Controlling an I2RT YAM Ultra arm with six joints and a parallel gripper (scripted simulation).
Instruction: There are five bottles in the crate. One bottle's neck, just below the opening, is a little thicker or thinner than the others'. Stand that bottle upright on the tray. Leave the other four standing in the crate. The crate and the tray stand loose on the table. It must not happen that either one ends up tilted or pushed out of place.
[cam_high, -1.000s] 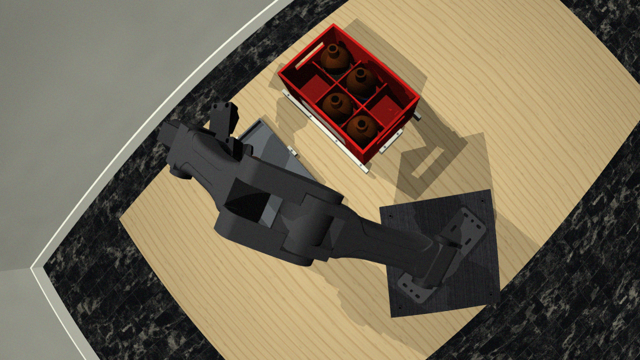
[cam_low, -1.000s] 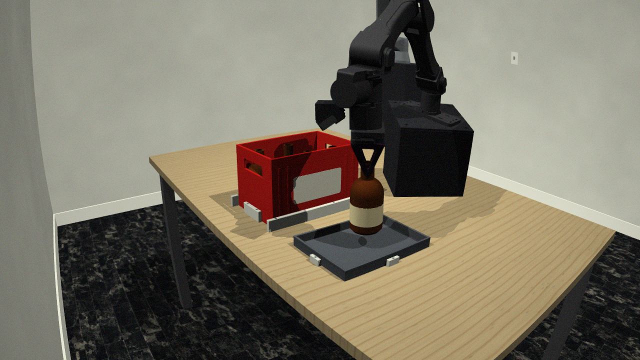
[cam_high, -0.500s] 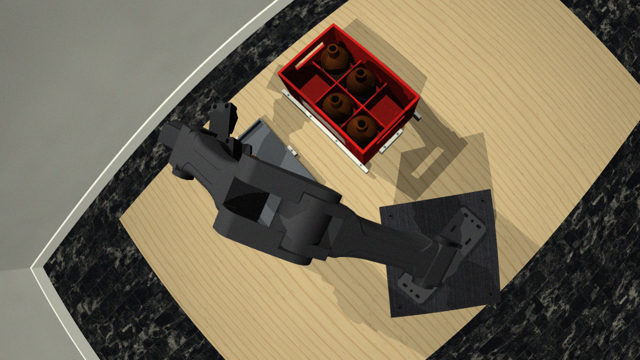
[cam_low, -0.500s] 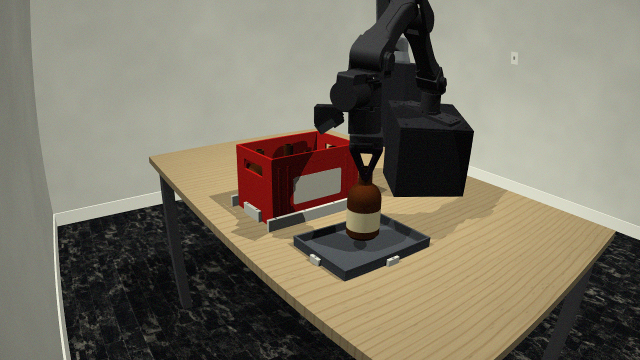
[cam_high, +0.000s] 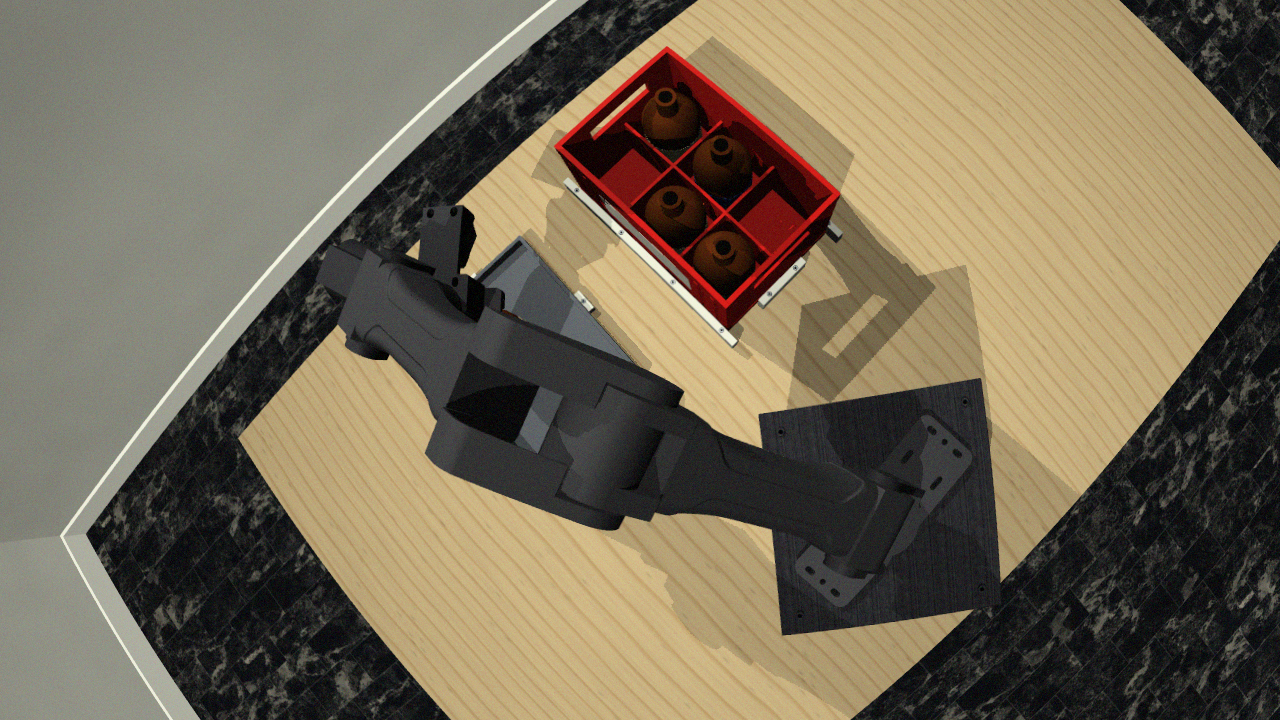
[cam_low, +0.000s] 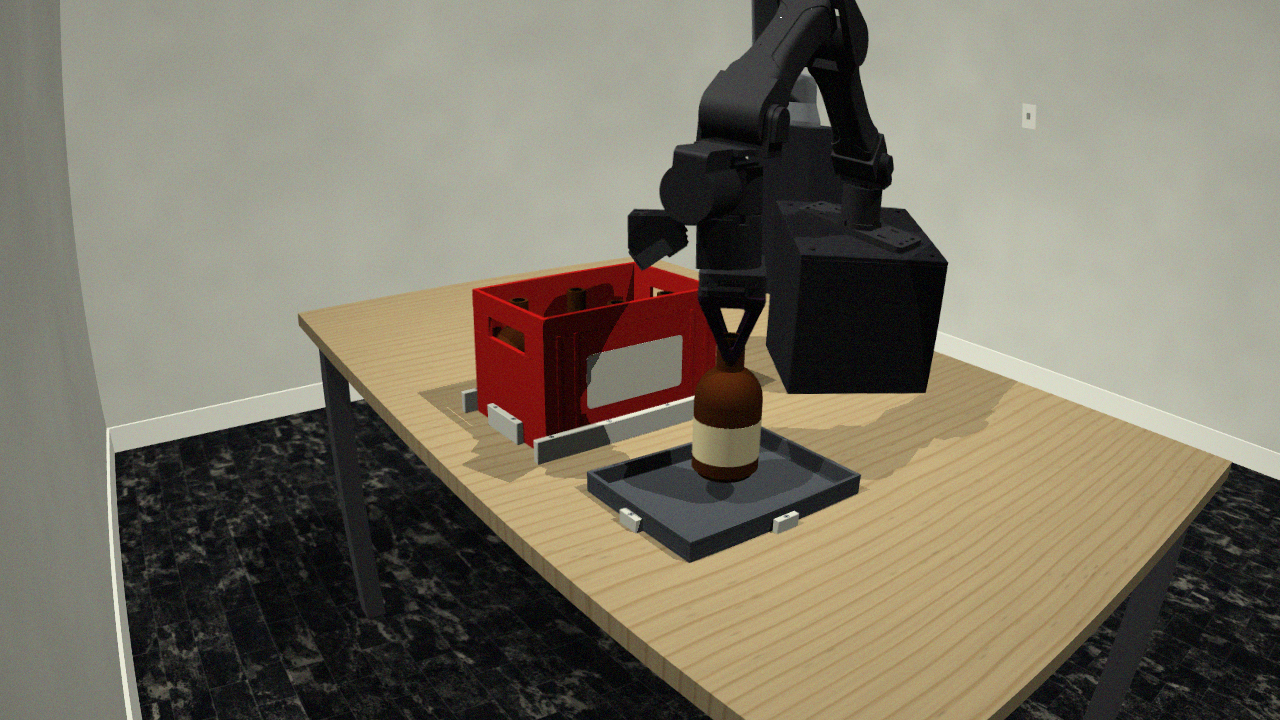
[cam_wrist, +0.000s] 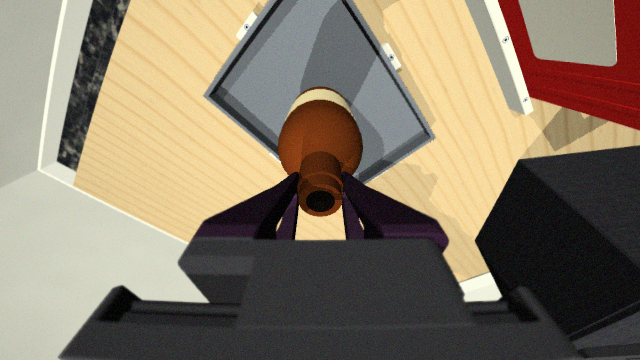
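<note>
Holding the bottle (cam_low: 726, 420) (cam_wrist: 320, 137) by its neck, my tool (cam_low: 732, 353) (cam_wrist: 320, 179) was clenched around it above the tray (cam_low: 689, 548) (cam_wrist: 425, 131). The bottle stood upright, with its base apparently just off the tray floor. The other four bottles stood in the crate (cam_high: 729, 308) (cam_low: 510, 358) (cam_wrist: 575, 82) on the worktop (cam_high: 1029, 179) (cam_low: 1029, 501) (cam_wrist: 150, 150).

Failure risks, as I judged them: releasing above the tray floor could have dropped and toppled the bottle; lowering too far could have pressed on the tray and shifted it; a sideways drift on opening could have dragged the neck and tipped the bottle. A wide swing of my arm could have struck the crate.

Visibility limits: my arm covered the held bottle and much of the tray from above. The fingers partly masked the neck, so I could not confirm its thickness against the others. Contact between base and tray could not be verified.

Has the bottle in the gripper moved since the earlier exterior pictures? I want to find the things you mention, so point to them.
Yes: in the exterior view, the bottle (cam_low: 726, 420) (cam_wrist: 320, 135) has come down closer to the floor of the tray (cam_low: 645, 530) (cam_wrist: 425, 131) and slightly toward its near corner.
</note>
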